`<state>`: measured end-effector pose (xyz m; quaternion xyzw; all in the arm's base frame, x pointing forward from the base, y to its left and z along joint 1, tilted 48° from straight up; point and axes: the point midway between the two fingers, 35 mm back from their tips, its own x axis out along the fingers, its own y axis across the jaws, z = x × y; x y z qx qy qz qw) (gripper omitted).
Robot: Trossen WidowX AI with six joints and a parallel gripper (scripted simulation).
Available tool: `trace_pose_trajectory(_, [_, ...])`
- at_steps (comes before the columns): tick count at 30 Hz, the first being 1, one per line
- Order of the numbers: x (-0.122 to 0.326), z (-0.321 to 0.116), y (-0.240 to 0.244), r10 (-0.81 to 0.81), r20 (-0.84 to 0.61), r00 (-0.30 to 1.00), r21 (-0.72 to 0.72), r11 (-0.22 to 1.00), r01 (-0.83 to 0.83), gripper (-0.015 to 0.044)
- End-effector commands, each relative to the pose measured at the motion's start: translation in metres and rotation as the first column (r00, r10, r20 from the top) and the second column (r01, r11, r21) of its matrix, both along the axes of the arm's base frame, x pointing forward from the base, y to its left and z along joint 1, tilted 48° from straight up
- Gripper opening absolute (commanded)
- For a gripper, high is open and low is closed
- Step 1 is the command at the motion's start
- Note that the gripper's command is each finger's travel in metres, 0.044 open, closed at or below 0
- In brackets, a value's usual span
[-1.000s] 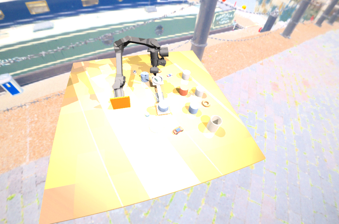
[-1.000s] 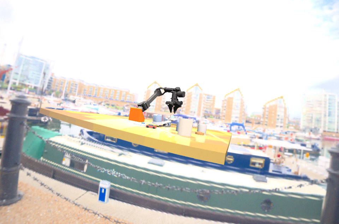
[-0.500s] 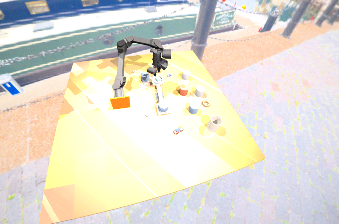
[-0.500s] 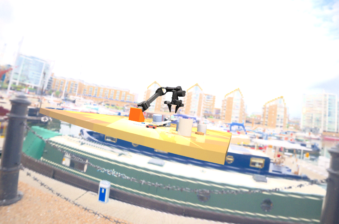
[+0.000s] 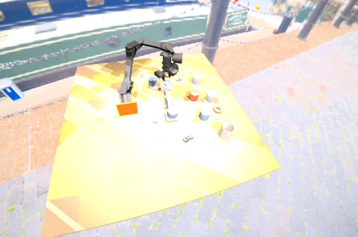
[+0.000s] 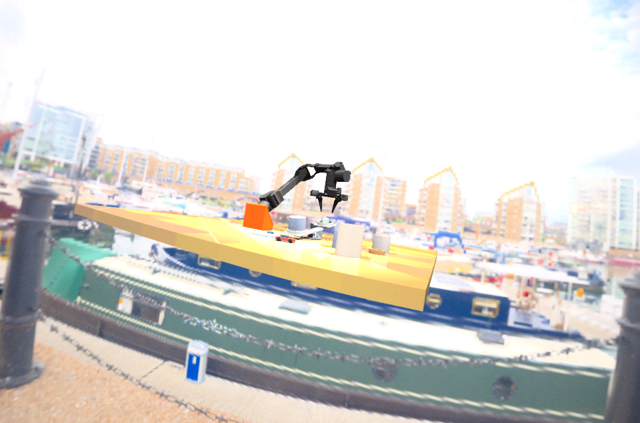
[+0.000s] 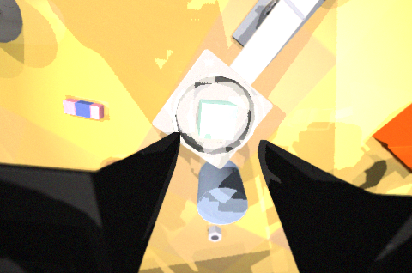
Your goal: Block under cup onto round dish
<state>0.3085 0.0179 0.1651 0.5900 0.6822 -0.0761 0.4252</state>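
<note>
My gripper (image 5: pixel 166 77) (image 6: pixel 327 212) (image 7: pixel 219 142) is open and empty, above the far end of the balance (image 5: pixel 168 97) (image 7: pixel 275 37). The pale green block (image 5: pixel 166 83) (image 7: pixel 218 119) sits uncovered in the round holder at that end, ahead of the fingertips in the wrist view. A blue-grey cup (image 5: pixel 153 81) (image 7: pixel 222 204) stands on the table beside that end. The matching cup (image 5: pixel 172 113) (image 6: pixel 297 223) stands on the balance's near end. The round dish (image 5: pixel 166 134) is a faint, washed-out disc in front of the near end; nothing shows on it.
Right of the balance stand a red cup (image 5: pixel 194 95), grey cups (image 5: pixel 196 79) (image 5: pixel 210 96), a blue cup (image 5: pixel 204 114) and a large grey cup (image 5: pixel 225 131) (image 6: pixel 349 240). A toy car (image 5: pixel 188 137) (image 6: pixel 285 239) is right of the dish. An orange block (image 5: pixel 127 108) (image 6: pixel 257 216) stands by the arm's base.
</note>
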Motion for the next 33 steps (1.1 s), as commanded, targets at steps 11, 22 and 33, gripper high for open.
trace_pose_trajectory(11, [0.002, -0.014, 0.017, -0.005, -0.005, 1.0, 0.004, 1.0, 0.005, 0.026])
trace_pose_trajectory(22, [0.003, -0.026, 0.03, -0.005, -0.004, 1.0, 0.005, 1.0, 0.005, 0.026])
trace_pose_trajectory(33, [0.003, -0.033, 0.038, -0.004, -0.004, 1.0, 0.006, 1.0, 0.004, 0.0181])
